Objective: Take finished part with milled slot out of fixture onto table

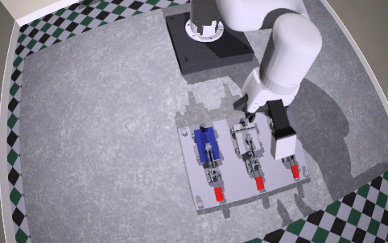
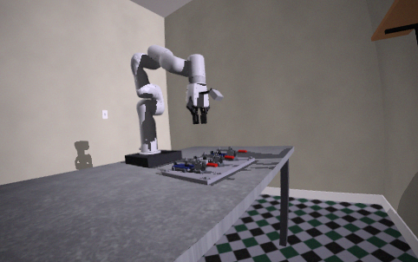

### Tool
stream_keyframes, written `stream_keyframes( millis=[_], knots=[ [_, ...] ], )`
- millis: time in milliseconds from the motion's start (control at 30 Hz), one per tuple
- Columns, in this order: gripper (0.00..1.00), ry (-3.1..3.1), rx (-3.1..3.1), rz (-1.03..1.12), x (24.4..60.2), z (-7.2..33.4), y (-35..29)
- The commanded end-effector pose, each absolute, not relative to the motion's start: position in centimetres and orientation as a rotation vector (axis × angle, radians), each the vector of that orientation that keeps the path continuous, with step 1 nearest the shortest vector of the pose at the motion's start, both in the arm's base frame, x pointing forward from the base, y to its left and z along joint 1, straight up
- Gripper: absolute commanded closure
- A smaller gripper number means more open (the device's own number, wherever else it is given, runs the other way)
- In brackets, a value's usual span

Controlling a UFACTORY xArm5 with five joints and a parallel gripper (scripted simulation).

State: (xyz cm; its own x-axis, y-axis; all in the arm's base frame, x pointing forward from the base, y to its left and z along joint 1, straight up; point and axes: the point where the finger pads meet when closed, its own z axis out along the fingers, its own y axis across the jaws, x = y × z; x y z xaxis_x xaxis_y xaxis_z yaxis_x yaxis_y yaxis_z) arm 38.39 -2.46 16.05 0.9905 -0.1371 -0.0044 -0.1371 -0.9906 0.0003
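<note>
1. Three nests on the grey fixture plate [image 1: 193, 189]; the pale slotted part [image 1: 246, 134] sits clamped in the middle.
2. Side view alone shows my black gripper [image 2: 199, 117] hanging high, half-spread, pinching nothing.
</note>
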Motion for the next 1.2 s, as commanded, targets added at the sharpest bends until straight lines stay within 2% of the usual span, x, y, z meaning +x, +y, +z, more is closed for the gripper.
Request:
stream_keyframes(
  millis=[0, 400, 767, 1167],
  knots=[
    [0.53, -0.216, 3.134, -0.002, 38.5, 15.6, -2.5],
    [0.53, -0.216, 3.134, -0.002, 38.5, 10.9, -2.5],
    [0.53, -0.216, 3.134, -0.002, 38.7, 10.5, -2.5],
    [0.53, -0.216, 3.134, -0.002, 42.7, 10.5, -3.1]
  ],
)
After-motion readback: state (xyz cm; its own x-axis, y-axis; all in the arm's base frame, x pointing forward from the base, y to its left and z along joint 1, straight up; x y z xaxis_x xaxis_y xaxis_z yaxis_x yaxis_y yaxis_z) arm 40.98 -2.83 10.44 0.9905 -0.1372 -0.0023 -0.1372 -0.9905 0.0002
